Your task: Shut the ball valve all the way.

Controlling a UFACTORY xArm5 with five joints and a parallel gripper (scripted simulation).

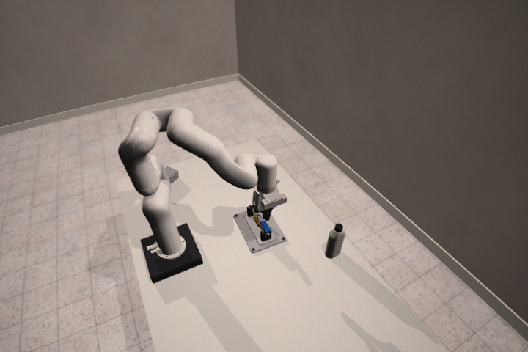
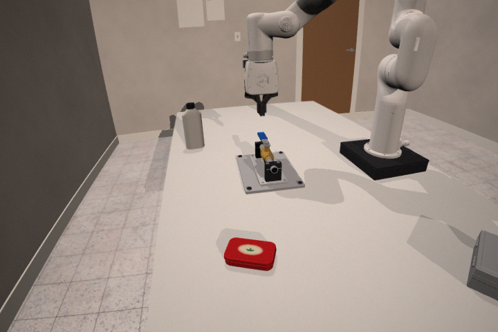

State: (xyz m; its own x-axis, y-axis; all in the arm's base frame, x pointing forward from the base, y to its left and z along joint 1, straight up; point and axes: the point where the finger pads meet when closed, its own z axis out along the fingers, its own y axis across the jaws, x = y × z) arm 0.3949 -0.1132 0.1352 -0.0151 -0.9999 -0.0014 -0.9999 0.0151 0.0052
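The ball valve is a brass body between two black blocks on a grey plate in the middle of the table. Its blue handle lies along the valve body toward the far end; it also shows in the top view. My gripper points down, fingers shut together with nothing between them. It hangs above the far end of the valve, clear of the handle. In the top view the gripper sits just over the plate's far end.
A grey bottle stands at the far left of the table. A red tin lies near the front. A grey box sits at the right edge. My arm's black base is to the right of the valve.
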